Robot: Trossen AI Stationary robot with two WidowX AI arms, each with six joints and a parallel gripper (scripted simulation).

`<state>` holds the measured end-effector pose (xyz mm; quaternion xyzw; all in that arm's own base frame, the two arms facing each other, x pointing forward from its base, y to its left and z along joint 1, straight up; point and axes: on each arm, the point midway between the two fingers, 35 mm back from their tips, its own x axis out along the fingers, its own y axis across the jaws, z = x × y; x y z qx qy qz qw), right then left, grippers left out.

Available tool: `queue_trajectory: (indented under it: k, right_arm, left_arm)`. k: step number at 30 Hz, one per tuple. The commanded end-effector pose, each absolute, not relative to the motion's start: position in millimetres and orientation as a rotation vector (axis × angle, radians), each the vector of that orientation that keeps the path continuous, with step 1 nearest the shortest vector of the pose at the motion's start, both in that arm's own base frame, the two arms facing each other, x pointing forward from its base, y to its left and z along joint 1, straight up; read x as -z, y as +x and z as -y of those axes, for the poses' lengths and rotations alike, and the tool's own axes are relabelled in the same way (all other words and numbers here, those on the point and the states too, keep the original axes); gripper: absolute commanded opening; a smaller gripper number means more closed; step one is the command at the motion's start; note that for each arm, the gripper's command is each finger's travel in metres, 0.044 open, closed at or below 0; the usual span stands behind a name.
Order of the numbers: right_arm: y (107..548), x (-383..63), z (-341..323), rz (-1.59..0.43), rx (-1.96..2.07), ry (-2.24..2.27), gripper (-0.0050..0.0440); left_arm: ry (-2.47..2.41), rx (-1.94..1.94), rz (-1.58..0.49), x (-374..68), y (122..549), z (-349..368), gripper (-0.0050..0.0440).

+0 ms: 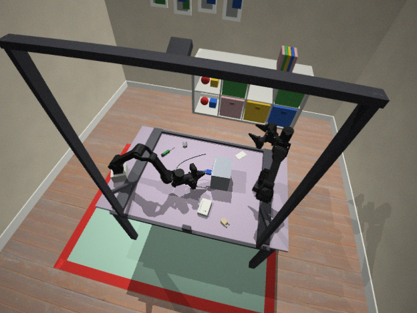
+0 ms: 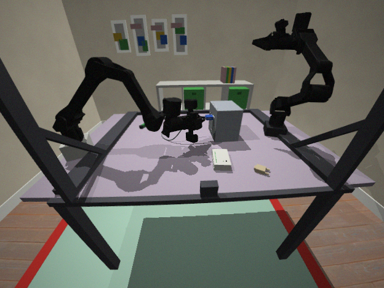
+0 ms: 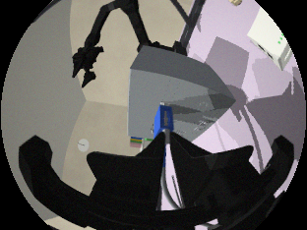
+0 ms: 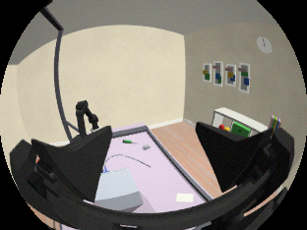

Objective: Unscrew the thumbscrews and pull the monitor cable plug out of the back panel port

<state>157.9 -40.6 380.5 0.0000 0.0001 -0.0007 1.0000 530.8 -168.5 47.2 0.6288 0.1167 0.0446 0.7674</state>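
The blue monitor plug [image 1: 209, 171] [image 2: 209, 117] [image 3: 163, 119] sits against the back panel of the grey case [image 1: 222, 166] [image 2: 228, 125] [image 3: 153, 93]. It looks straight. My left gripper [image 1: 204, 172] [image 2: 204, 118] [image 3: 166, 136] has its fingertips together at the plug's rear end, shut on it; whether they pinch a thumbscrew or the plug's back is hard to tell. The fingers hide both the thumbscrews' heads and the plug's rear. The cable [image 1: 190, 158] trails behind toward the table. My right gripper [image 1: 252, 130] [image 3: 78, 83] [image 4: 154, 128] is open and empty, high in the air beyond the case.
A white box [image 1: 204, 206] [image 2: 221, 157] and a beige adapter [image 1: 224, 222] [image 2: 261, 169] lie near the front. A green screwdriver [image 1: 165, 152], a small grey part [image 1: 184, 144] and a paper note [image 1: 240, 154] lie toward the back. Dark frame posts stand around the table.
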Motion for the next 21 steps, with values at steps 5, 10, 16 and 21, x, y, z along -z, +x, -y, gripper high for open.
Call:
queue_trajectory:
  k: [5,10,16,21]
  right_arm:
    - [157.6,-383.4,39.4,0.001,0.000,-0.006,0.0440]
    - [157.6,-383.4,39.4,0.001,0.000,-0.006,0.0440]
    - [157.6,-383.4,39.4,0.001,0.000,-0.006,0.0440]
    - [157.6,-383.4,39.4,0.001,0.000,-0.006,0.0440]
  left_arm:
    - [1.295,-0.085,-0.255,-62.2,533.0,168.6,0.0000]
    - [1.237,-0.060,-0.275,-63.6,533.1,168.2,0.0000]
    - [1.195,-0.042,-0.289,-64.6,533.3,167.9,0.0000]
    - [1.170,-0.031,-0.298,-65.1,533.4,167.6,0.0000]
